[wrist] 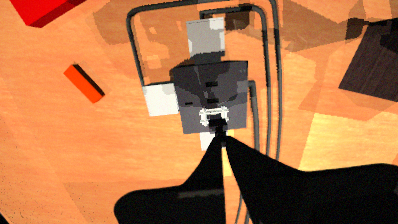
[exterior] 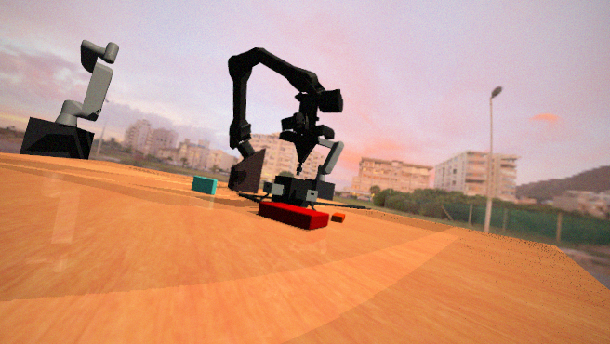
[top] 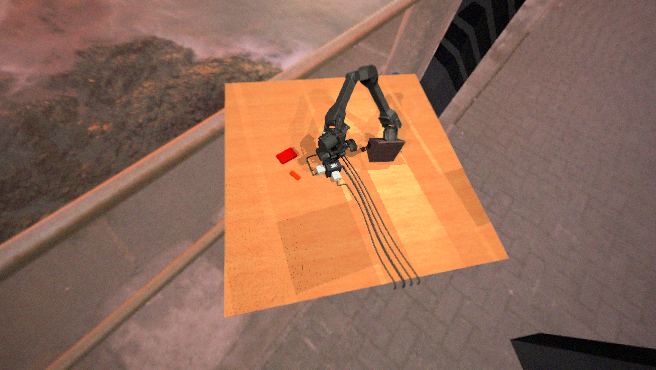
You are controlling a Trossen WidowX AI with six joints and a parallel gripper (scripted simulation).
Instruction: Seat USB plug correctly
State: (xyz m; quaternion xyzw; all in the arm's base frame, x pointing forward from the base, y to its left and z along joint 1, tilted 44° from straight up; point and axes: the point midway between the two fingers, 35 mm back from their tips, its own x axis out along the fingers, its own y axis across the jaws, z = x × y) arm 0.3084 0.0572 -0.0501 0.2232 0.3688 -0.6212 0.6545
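Observation:
The dark power cube (top: 331, 172) (exterior: 290, 191) (wrist: 192, 77) stands on the table with small dark slots in its top. My gripper (exterior: 299, 163) (wrist: 221, 141) points down over the cube, its fingers shut on the small dark USB plug (wrist: 218, 123). In the wrist view the plug is at a white outline (wrist: 202, 117) near the cube top's lower edge. In the exterior view the fingertips are just above the cube's top. How deep the plug sits and which way round it is cannot be told. In the top view the fingertips are hidden.
White or grey plugs (top: 320, 170) (exterior: 277, 189) (wrist: 161, 100) stick out of the cube's sides, with dark cables (top: 371, 220) (wrist: 279, 75) running off. A red block (top: 286, 155) (exterior: 293, 215), an orange block (top: 295, 175) (wrist: 84, 84), a teal block (exterior: 204, 185) and a dark brown panel (top: 385, 151) stand around.

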